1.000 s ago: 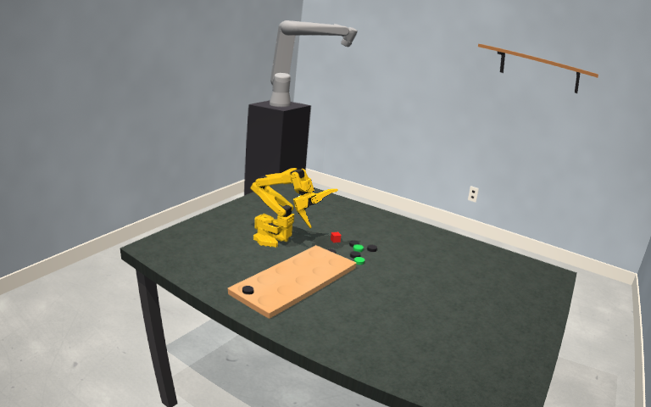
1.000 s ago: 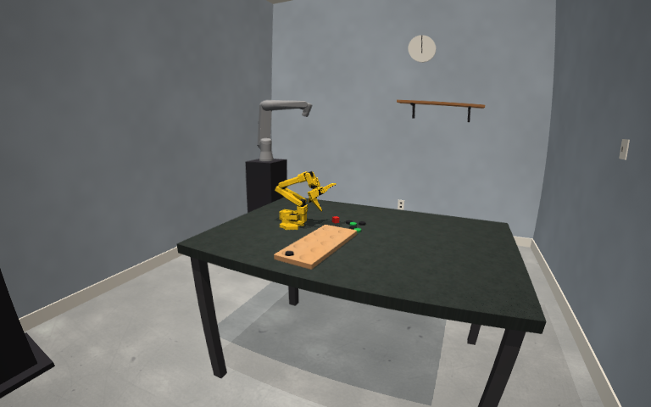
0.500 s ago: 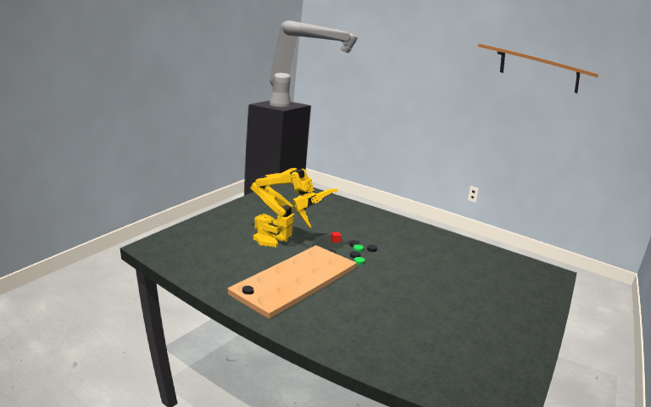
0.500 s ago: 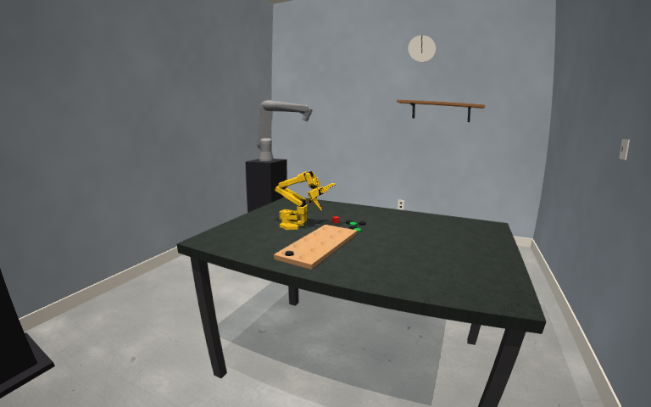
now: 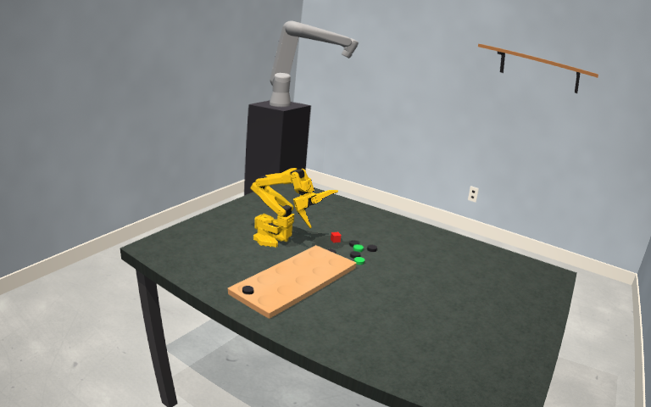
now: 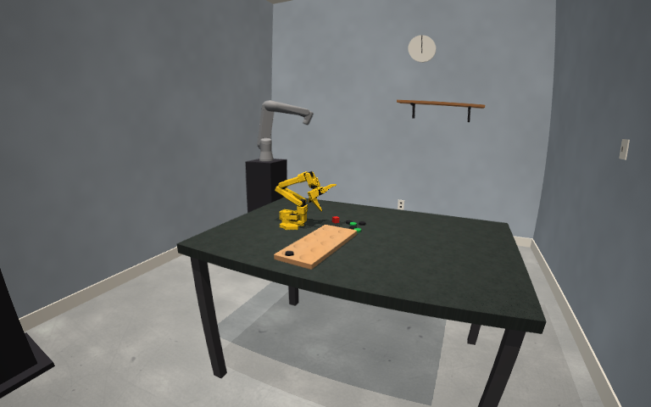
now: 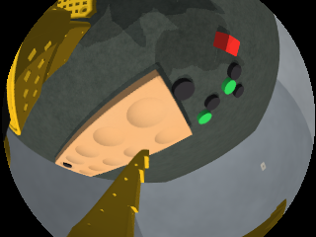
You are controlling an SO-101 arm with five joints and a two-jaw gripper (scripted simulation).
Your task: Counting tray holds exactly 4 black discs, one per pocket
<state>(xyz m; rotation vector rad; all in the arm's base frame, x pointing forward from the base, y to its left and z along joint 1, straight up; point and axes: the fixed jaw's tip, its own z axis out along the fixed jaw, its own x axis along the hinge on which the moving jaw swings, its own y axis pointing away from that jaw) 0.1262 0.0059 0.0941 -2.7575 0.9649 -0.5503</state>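
The tan counting tray point(image 5: 292, 281) lies on the dark table in front of my arm. One black disc point(image 5: 247, 289) rests in a pocket at the tray's near left corner; the other pockets in view are empty. Several loose black discs point(image 5: 371, 248) lie on the table past the tray's far end, mixed with two green discs point(image 5: 358, 248) point(image 5: 359, 260). In the wrist view one black disc point(image 7: 184, 87) lies right beside the tray's far corner point(image 7: 128, 128). My gripper point(image 5: 322, 209) is open and empty, raised above the table near the arm's base, apart from every disc.
A small red cube point(image 5: 335, 236) sits on the table just behind the loose discs. A grey arm on a black pedestal point(image 5: 278, 143) stands behind the table's far edge.
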